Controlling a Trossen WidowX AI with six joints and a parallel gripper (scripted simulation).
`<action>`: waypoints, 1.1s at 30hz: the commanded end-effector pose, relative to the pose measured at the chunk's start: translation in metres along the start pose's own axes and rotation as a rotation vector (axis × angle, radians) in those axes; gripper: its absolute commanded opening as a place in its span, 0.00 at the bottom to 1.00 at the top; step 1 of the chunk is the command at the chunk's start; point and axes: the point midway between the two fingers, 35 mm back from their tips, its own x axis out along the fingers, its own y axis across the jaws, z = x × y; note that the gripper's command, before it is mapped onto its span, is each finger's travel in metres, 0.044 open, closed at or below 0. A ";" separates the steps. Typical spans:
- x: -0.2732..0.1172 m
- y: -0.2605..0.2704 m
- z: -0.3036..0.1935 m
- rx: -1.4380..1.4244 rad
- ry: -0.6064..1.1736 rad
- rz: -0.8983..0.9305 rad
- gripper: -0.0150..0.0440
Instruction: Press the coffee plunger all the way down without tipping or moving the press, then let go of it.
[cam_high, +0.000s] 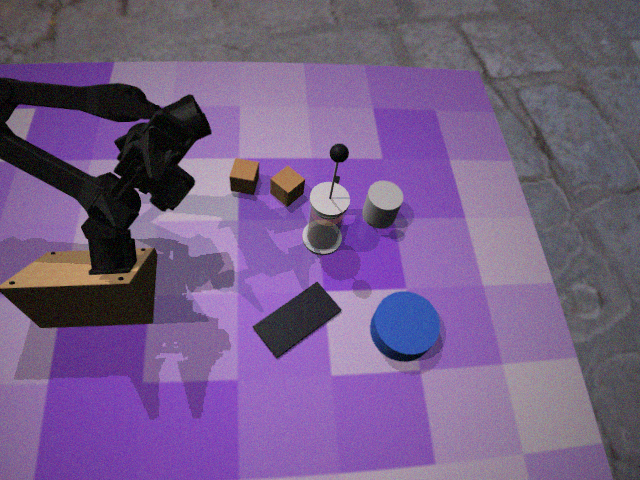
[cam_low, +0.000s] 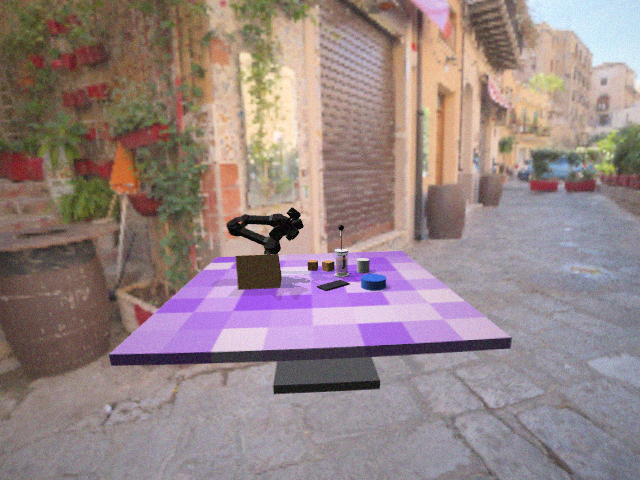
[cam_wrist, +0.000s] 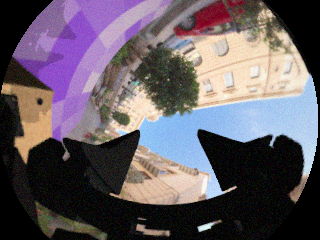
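Observation:
The coffee press (cam_high: 329, 205) (cam_low: 341, 264) stands upright on the table, with a white lid, a see-through body and a round white base. Its plunger knob (cam_high: 339, 152) (cam_low: 341, 227), a black ball, is high above the lid on a thin rod, so the plunger is up. My gripper (cam_wrist: 169, 132) is open, with nothing between its fingertips in the wrist view. In the top and exterior views it is up in the air, well to the left of the press and touching nothing; its fingers are hard to make out there. The press does not show in the wrist view.
Two orange-brown cubes (cam_high: 244, 176) (cam_high: 287, 185) lie left of the press. A grey cylinder (cam_high: 383, 204) (cam_low: 363, 265) stands close on its right. A dark flat slab (cam_high: 297, 319) (cam_low: 333, 285) and a blue disc (cam_high: 405, 324) (cam_low: 373, 282) lie on the nearer side.

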 end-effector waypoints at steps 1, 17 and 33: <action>0.000 0.000 0.002 0.013 -0.011 0.009 0.98; -0.028 -0.098 0.148 1.089 -0.900 0.823 1.00; -0.040 -0.209 0.135 1.377 -1.579 1.539 1.00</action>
